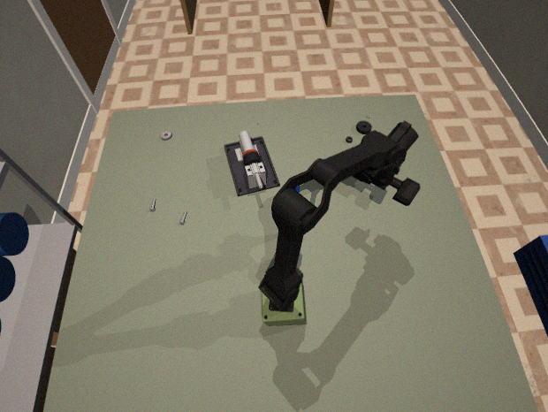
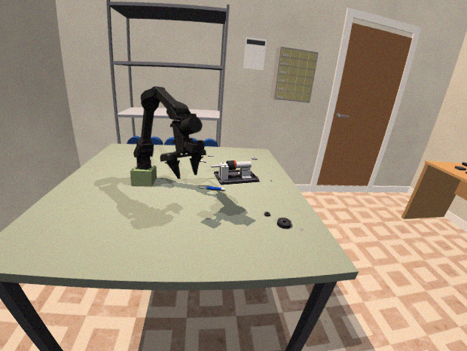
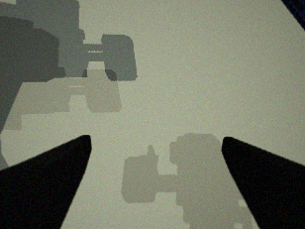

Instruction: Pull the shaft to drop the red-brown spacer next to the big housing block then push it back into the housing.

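Observation:
The shaft assembly [image 1: 251, 165] sits on a dark baseplate in the middle of the green table; it also shows in the exterior view [image 2: 236, 171]. A pale shaft [image 1: 245, 139] sticks out at the far end. A red-brown spacer [image 1: 249, 150] sits on it next to the light blocks [image 1: 255, 171]. My gripper [image 2: 184, 169] hangs above the bare table, well to the right of the assembly in the top view [image 1: 391, 165]. Its fingers are wide open and empty. The wrist view shows both fingertips over the table and shadows only.
Two black discs [image 1: 363, 127] [image 1: 348, 139] lie beyond the gripper. A small blue item [image 2: 215, 187] lies under the arm. A grey washer [image 1: 166, 134] and two screws [image 1: 152, 203] [image 1: 183, 217] lie at the left. The arm's green base [image 1: 283, 309] stands nearer the front.

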